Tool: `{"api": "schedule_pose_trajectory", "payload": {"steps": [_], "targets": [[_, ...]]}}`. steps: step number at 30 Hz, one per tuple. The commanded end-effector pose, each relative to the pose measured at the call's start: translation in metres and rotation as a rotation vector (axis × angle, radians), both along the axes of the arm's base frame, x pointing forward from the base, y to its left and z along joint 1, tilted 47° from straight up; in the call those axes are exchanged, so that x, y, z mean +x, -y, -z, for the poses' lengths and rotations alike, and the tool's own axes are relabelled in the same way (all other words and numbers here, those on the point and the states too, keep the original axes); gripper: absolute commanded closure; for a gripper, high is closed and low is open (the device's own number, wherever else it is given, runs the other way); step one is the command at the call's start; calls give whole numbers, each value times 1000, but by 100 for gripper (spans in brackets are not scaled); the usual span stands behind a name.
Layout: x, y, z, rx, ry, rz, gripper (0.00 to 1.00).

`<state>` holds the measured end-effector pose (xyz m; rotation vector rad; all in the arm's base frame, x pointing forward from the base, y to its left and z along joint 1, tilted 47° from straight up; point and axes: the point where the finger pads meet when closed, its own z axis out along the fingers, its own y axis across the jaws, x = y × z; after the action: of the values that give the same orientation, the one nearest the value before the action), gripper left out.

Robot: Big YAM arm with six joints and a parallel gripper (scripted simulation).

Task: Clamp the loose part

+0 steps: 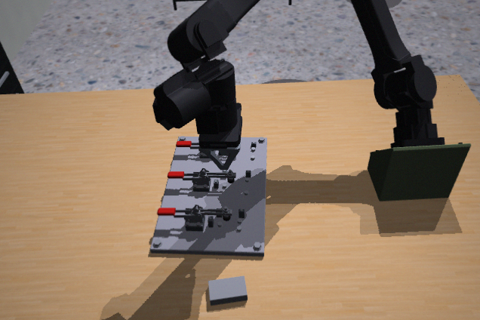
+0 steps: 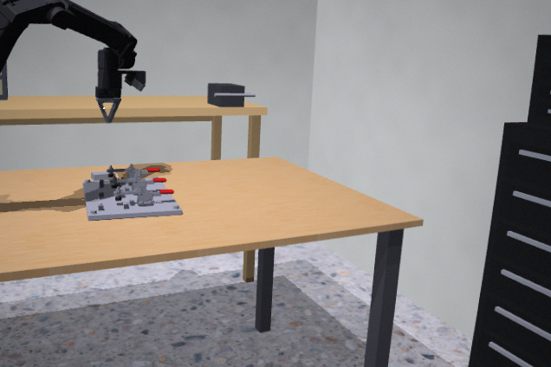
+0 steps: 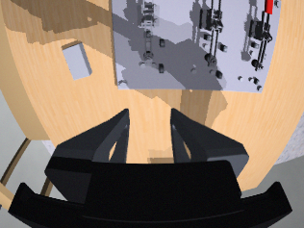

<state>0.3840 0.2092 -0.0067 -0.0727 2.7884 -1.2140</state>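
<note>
A grey fixture plate lies on the wooden table and carries three nests. Each nest has a toggle clamp with a red handle: the far one, the middle one and the near one. The loose part, a flat grey block, lies on the table by the plate's near edge. My gripper hangs high above the plate's far end. It points down, with its fingers partly apart and nothing between them.
The arm's base stands on a dark green plate at the table's right. A second table behind holds a dark box. A black drawer cabinet stands off to the side.
</note>
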Motion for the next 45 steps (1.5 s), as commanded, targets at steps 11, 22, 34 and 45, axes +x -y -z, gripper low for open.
{"api": "schedule_pose_trajectory", "payload": {"steps": [11,22,34,45], "targets": [[14,-20,-9,45,56,-7,8],[14,-20,-9,45,56,-7,8],[14,-20,-9,45,56,-7,55],[14,-20,-9,45,56,-7,55]]}}
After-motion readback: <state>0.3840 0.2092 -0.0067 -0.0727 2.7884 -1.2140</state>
